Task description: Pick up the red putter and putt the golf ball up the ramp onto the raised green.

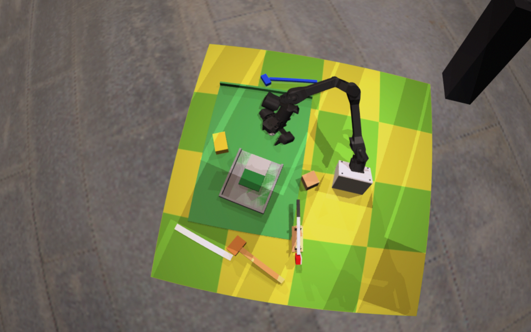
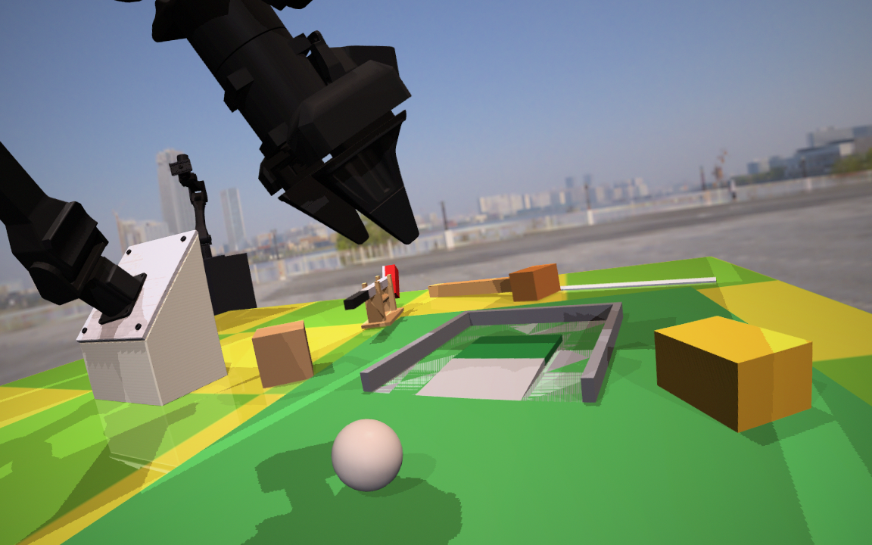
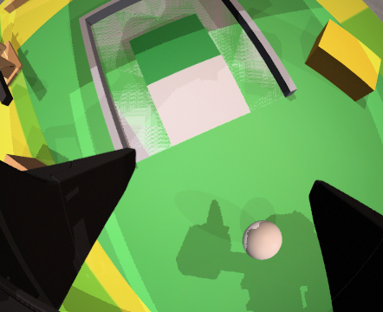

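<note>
- The claw is being held wide open above the golf ball, nothing gripped.
- The red putter is being left on its wooden stand, well apart, beyond the ramp.

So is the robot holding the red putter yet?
No, the end effector hangs open above the golf ball, and the red putter sits on its wooden stand.

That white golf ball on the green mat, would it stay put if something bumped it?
Probably not. The golf ball is a smooth sphere resting free on flat mat, so a light nudge would likely send it rolling. Nothing touches it: the open gripper hangs above, and the grey-walled ramp lies apart from it.
</note>
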Controlling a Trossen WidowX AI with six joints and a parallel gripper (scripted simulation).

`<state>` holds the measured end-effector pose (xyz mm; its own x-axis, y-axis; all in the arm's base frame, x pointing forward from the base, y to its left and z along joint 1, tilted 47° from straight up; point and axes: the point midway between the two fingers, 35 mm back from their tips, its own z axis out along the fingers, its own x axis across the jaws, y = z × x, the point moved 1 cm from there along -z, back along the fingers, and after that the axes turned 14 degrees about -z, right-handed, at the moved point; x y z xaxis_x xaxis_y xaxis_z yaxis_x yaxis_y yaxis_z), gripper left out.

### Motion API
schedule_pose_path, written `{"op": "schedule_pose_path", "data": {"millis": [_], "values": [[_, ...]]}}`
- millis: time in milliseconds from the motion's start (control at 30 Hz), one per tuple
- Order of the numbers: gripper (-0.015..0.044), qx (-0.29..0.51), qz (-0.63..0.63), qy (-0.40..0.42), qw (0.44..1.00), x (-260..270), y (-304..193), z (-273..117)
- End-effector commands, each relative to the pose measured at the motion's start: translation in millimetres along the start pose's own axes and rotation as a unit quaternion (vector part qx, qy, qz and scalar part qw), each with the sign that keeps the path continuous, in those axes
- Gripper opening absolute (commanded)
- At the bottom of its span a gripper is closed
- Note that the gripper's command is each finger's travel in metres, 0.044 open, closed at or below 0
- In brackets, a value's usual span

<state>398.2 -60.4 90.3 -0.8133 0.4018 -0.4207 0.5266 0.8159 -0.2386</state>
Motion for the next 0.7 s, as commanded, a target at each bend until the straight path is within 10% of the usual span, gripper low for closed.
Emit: {"op": "schedule_pose_path", "data": {"millis": [0,667], "values": [[0.044,-0.004,-0.086,0.046,0.995,50,47,21],[0.044,0.069,-0.433,0.181,0.881,291,120,84]]}}
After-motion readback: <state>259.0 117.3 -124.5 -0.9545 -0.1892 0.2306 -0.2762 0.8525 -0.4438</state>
